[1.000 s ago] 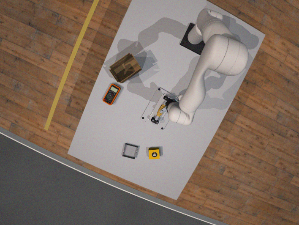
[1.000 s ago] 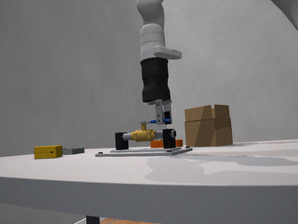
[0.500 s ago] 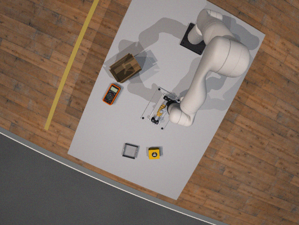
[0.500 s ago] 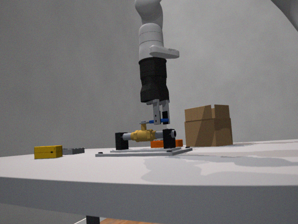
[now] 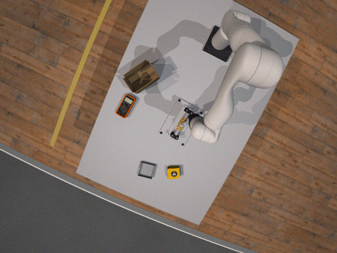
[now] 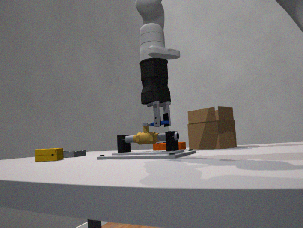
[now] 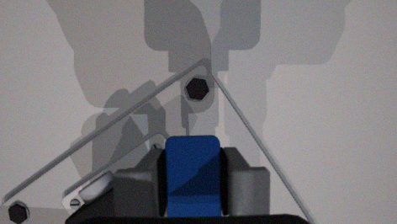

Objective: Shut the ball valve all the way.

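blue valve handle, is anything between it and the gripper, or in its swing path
Nothing visible does. The gripper is shut directly on the blue valve handle, which lies above the brass valve body. The cardboard box and orange multimeter sit apart from the mounting plate.
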### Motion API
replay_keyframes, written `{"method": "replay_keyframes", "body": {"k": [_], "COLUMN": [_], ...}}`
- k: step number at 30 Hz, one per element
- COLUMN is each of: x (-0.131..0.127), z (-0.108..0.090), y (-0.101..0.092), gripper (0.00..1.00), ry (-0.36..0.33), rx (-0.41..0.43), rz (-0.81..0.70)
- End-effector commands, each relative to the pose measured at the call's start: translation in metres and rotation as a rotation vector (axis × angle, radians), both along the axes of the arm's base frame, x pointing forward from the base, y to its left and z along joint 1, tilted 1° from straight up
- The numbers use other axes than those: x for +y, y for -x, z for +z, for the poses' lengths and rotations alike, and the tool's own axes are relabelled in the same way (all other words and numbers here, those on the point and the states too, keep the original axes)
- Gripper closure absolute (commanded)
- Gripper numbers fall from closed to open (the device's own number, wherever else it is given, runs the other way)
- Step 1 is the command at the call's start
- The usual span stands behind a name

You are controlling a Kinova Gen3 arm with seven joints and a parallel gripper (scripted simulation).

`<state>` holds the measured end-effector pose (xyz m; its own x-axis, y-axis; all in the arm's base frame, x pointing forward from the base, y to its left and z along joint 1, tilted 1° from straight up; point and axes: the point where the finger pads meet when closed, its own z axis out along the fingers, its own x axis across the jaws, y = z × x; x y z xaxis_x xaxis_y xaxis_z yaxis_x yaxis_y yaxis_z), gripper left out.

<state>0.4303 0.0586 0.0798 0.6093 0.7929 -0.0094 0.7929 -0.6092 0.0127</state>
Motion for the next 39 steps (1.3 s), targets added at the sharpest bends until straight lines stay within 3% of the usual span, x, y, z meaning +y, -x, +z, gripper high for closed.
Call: {"method": "replay_keyframes", "body": {"k": [1, 39], "x": [0.002, 0.017], "z": [0.001, 0.001], "y": [-0.002, -0.017], "gripper": [1.00, 1.00], "ry": [-0.001, -0.002], "rx": [-0.003, -0.007], "rz": [-0.026, -0.246]}}
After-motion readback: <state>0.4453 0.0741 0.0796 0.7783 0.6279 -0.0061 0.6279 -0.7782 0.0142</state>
